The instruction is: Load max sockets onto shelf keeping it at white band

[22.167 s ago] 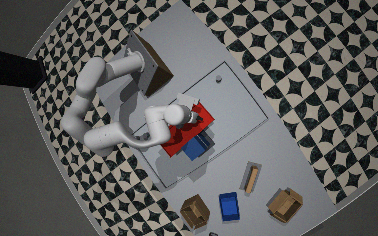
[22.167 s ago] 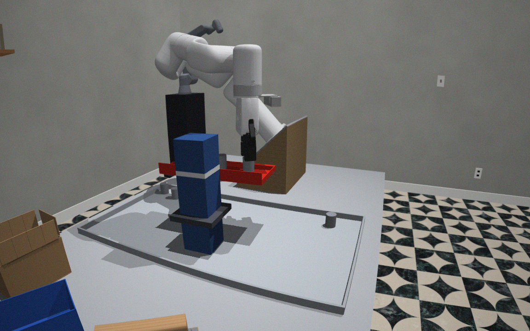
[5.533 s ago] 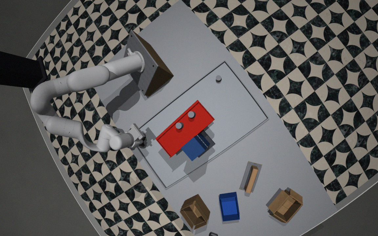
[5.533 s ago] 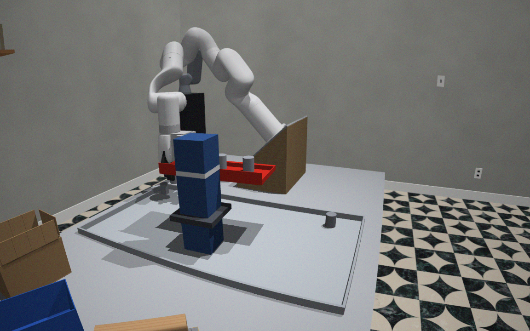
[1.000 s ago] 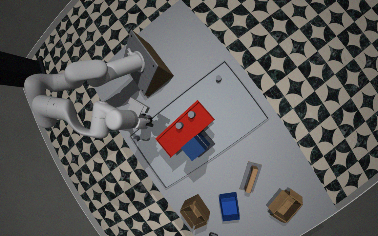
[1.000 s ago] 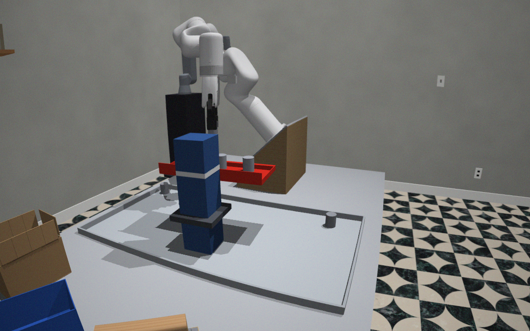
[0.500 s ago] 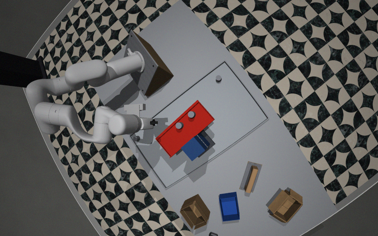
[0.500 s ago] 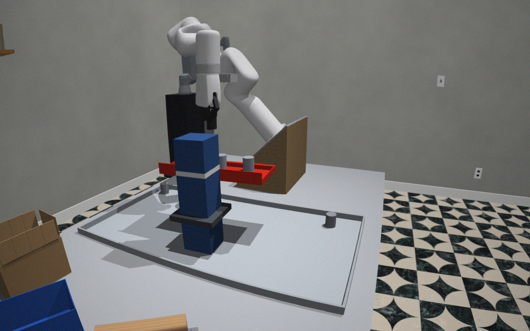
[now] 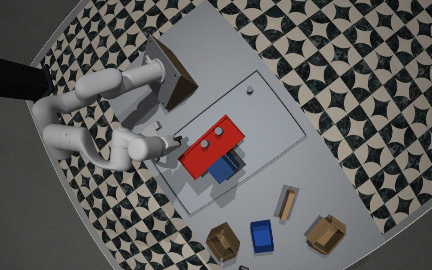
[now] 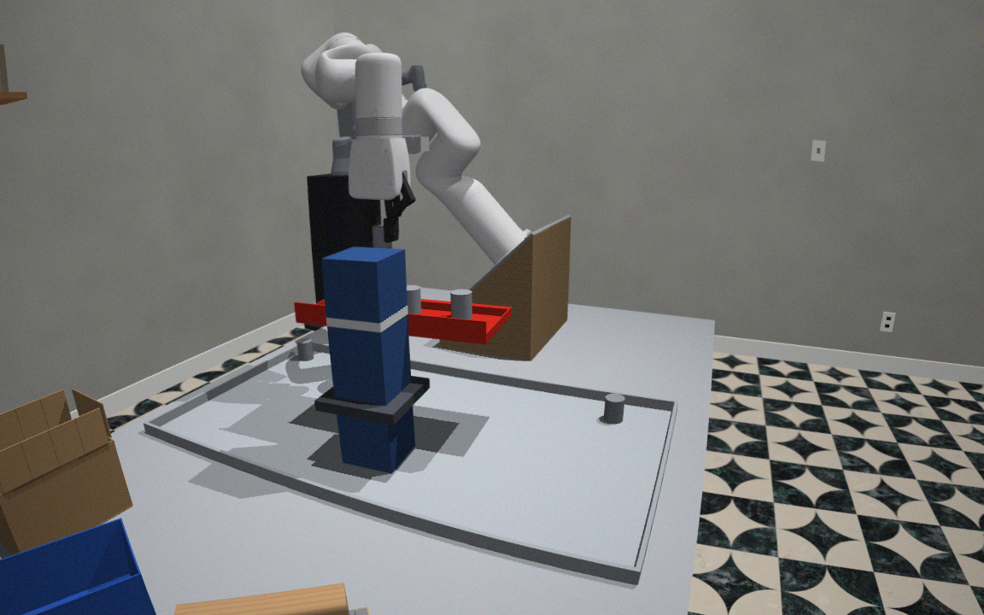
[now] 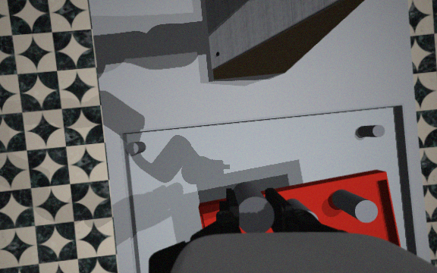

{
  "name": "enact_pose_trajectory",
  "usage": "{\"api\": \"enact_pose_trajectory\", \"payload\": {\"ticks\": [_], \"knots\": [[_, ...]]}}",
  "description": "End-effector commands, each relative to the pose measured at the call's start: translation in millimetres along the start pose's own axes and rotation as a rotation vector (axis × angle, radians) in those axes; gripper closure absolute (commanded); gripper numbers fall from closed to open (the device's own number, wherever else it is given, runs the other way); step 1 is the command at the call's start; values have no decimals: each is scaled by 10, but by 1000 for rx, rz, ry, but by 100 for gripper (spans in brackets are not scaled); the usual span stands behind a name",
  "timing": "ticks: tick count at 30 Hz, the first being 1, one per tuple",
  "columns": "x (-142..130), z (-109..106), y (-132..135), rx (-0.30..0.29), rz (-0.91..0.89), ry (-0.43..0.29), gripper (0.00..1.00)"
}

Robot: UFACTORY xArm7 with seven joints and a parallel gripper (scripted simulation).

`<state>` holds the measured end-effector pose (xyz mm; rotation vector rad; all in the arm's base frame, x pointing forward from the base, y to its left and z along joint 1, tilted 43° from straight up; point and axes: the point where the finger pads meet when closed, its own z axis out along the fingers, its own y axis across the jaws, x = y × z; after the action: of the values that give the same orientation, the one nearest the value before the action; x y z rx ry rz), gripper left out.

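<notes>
My gripper (image 9: pixel 178 140) (image 10: pixel 389 226) (image 11: pixel 249 202) is shut on a grey socket (image 10: pixel 382 236) (image 11: pixel 256 215), held upright above the shelf's height. In the top view it is left of the shelf. The red shelf (image 9: pixel 225 144) (image 10: pixel 446 329) (image 11: pixel 340 224) looks level with the white band (image 10: pixel 354 324) on the blue post (image 9: pixel 223 169) (image 10: pixel 366 359). Two sockets stand inside its rim, one (image 9: pixel 218 131) (image 10: pixel 461 303) (image 11: pixel 366 211) and another (image 9: pixel 205 143) (image 10: pixel 413 300), partly hidden by a finger in the wrist view. Two more stand on the table, one (image 9: pixel 249 90) (image 10: pixel 614 408) (image 11: pixel 378 131) and another (image 10: pixel 304 350) (image 11: pixel 138 148).
A dark collar (image 10: pixel 373 407) surrounds the lower post. A low grey border (image 9: pixel 305 135) (image 10: pixel 480 539) (image 11: pixel 404 171) frames the work area. Outside it are two cardboard boxes (image 9: pixel 216 243) (image 9: pixel 335 234), a blue bin (image 9: pixel 262 236) (image 10: pixel 44 573) and a wooden block (image 9: pixel 288 204). The arm's angled mount (image 9: pixel 180 89) (image 10: pixel 549 290) stands behind.
</notes>
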<state>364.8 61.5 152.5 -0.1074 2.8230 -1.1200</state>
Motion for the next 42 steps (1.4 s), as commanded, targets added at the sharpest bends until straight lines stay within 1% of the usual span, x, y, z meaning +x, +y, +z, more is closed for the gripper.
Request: {"api": "enact_pose_trajectory", "payload": {"ticks": [1, 3, 4, 5, 6, 8, 9, 10, 11, 12, 13, 16, 18, 19, 20, 21, 22, 23, 24, 25, 26, 27, 29, 30, 31, 33, 37, 42], "knots": [[-113, -17, 24, -8, -223, 2, 100], [-113, -17, 24, -8, -223, 2, 100], [-155, -14, 32, -8, -310, 2, 100], [-155, -14, 32, -8, -310, 2, 100], [-197, -11, 40, -8, -395, 2, 100], [-197, -11, 40, -8, -395, 2, 100], [-239, -7, 47, -9, -479, 2, 100], [-239, -7, 47, -9, -479, 2, 100], [-279, -2, 54, -9, -561, 2, 100], [-279, -2, 54, -9, -561, 2, 100], [-318, 4, 61, -9, -640, 2, 100], [-318, 4, 61, -9, -640, 2, 100], [-392, 17, 74, -9, -790, 2, 100], [-392, 17, 74, -9, -790, 2, 100], [-427, 24, 79, -8, -861, 2, 100], [-427, 24, 79, -8, -861, 2, 100], [-460, 32, 85, -8, -928, 2, 100], [-460, 32, 85, -8, -928, 2, 100], [-491, 40, 90, -8, -991, 2, 100], [-491, 40, 90, -8, -991, 2, 100], [-520, 47, 95, -8, -1050, 3, 100], [-520, 47, 95, -8, -1050, 3, 100], [-573, 62, 104, -9, -1156, 3, 100], [-573, 62, 104, -9, -1156, 3, 100], [-595, 69, 107, -9, -1202, 4, 100], [-595, 69, 107, -9, -1202, 4, 100], [-664, 93, 119, -9, -1343, 5, 100], [-705, 108, 125, -9, -1427, 6, 100]]}}
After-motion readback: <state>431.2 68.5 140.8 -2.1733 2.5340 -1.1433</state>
